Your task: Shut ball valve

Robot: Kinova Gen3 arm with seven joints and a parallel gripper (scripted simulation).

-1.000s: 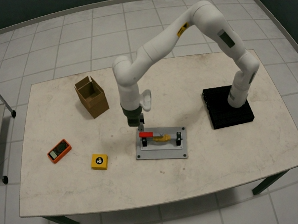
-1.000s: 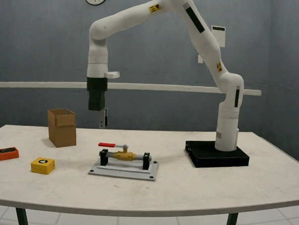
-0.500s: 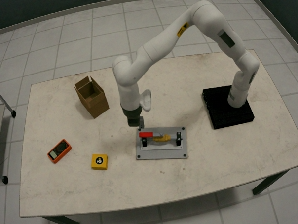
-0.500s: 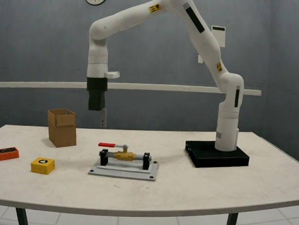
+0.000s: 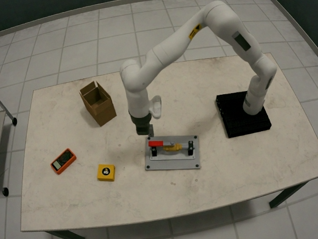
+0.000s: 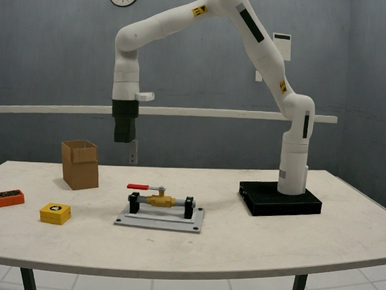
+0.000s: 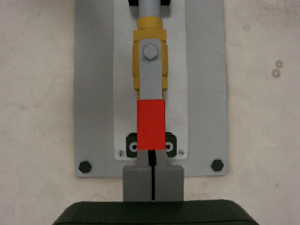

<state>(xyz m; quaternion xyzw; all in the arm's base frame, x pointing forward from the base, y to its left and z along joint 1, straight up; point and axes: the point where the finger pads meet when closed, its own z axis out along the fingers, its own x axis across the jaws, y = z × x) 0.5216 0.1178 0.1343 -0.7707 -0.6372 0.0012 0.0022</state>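
Gripper [image 6: 133,152]: I have it hanging well above the table, fingers pointing straight down, jaws pressed together on nothing. In the wrist view only a thin dark seam shows between the two grey fingers. I judge they are closed so they work as one stiff blade for pushing, not pinching.

Valve [image 6: 161,200]: a brass body on a grey pipe, held by two black clamps to a grey plate [image 6: 192,227] near the middle of the table [image 6: 223,255]. The bolted plate should keep it from sliding when the handle is pushed.

Handle [image 5: 156,143]: red sleeve on a grey lever, lying along the pipe and pointing away from the arm's base [image 5: 263,126]. In line with the pipe means, as I read it, the valve is open; a quarter turn is needed.

Alignment: from the wrist camera the red tip sits just ahead of my fingertips, on the same centre line, apart from them.

Next move, as I judge it: come down beside the red end and sweep sideways.

Risk: fingers riding over the lever if I stop too high.

Bystanders: cardboard box [image 5: 98,103], orange meter [image 5: 63,161], yellow block [image 5: 106,172], all well apart from the valve.
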